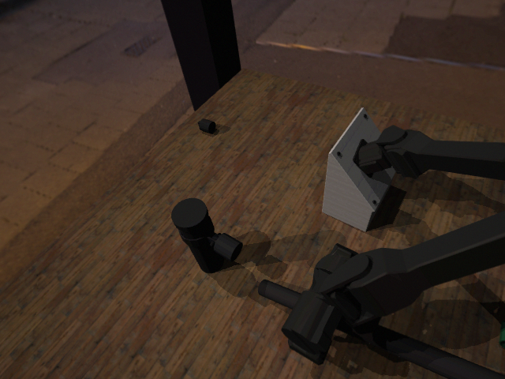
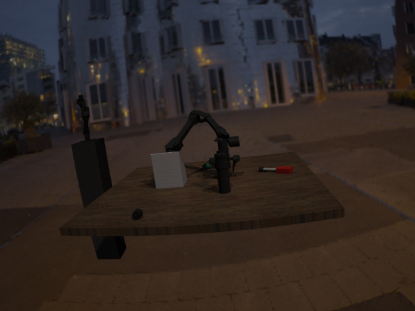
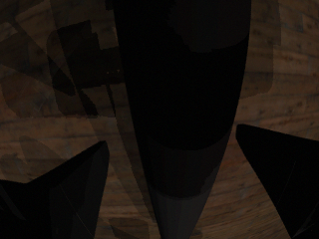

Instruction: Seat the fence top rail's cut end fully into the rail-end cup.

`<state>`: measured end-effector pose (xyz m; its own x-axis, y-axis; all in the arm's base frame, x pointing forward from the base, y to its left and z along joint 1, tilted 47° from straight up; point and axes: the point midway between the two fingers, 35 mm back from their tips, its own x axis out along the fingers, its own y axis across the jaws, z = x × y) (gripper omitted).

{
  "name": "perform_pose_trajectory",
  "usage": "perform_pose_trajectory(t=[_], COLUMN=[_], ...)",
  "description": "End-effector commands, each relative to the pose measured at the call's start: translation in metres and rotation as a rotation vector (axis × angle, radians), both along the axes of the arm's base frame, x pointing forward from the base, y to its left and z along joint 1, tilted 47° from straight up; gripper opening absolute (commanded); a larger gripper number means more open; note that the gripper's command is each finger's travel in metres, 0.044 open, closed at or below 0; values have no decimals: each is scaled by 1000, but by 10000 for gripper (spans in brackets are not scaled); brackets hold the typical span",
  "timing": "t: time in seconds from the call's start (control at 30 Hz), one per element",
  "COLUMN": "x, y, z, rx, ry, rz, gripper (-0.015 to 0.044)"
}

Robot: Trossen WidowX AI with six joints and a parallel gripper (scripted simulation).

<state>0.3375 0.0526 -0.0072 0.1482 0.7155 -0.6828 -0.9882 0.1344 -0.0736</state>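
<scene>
My gripper (image 3: 174, 139) is open, its fingers apart on either side of the dark rail (image 1: 281, 295) (image 3: 184, 95). Whether a finger touches the rail is too dark to tell. The rail's cut end sticks out past the gripper in the top view, short of the rail-end cup (image 1: 227, 246) and outside it, with a gap between. The cup hangs on the brace band of the upright big post (image 1: 207, 259) (image 2: 224, 183), just below the round post cap (image 1: 189, 212). The band is up near the cap. The cup is hidden in the exterior view, and I cannot make out the loop cap.
A white wedge-shaped block (image 1: 344, 197) (image 2: 169, 170) stands at the arm's base. A small black cylinder (image 1: 207, 125) (image 2: 137, 214) lies near the table edge. A red tool (image 2: 284, 170) and a green object (image 2: 205, 166) lie on the table (image 2: 268, 204). A dark pillar (image 2: 92, 170) stands beside it.
</scene>
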Motion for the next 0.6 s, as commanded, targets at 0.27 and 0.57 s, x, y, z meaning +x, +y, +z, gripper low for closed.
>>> perform_pose_trajectory(t=[0.27, 0.57], x=[-1, -1], y=[2, -1], z=[-2, 0], rx=[7, 7], ry=[8, 8], rz=[-1, -1], gripper=[125, 0])
